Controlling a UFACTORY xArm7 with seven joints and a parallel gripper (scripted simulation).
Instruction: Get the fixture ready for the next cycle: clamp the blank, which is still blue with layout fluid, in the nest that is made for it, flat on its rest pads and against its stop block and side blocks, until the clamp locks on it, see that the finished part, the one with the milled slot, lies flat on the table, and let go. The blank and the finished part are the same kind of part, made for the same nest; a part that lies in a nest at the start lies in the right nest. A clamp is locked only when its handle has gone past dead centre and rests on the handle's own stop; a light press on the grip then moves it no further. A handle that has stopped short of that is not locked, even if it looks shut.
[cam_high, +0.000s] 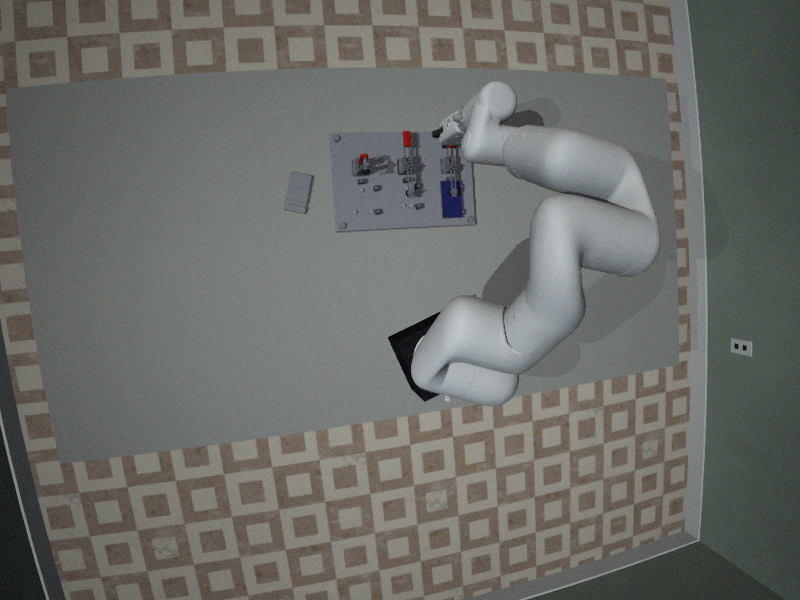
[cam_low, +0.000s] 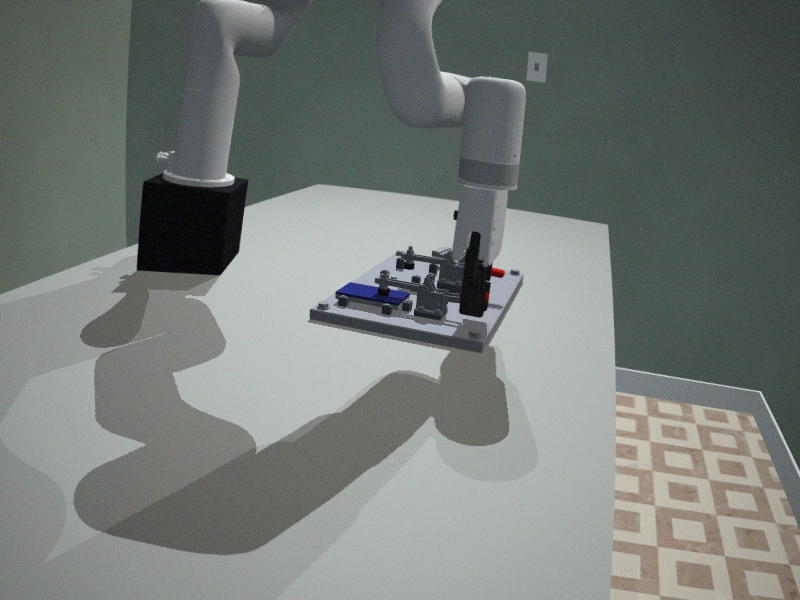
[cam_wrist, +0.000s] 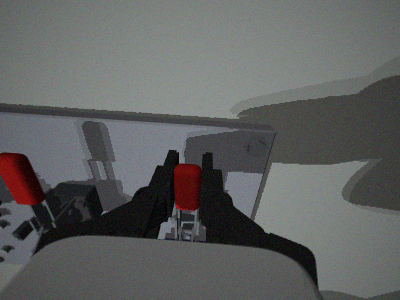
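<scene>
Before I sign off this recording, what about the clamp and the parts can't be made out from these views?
- Whether the handle held in the end effector rests on its stop: wrist view, fingers hide the linkage.
- Blue blank seated on its pads: top view, too small.
- Grey part: slot not discernible, too small; outside the exterior view.

Checkered floor (cam_high: 387, 503), green wall (cam_low: 646, 129) with an outlet (cam_high: 741, 346).

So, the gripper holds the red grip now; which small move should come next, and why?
Probably keep pushing the red grip down past dead centre. The gripper is shut on it, the blue blank already lies in its nest, and whether the clamp is locked cannot be seen.
</scene>
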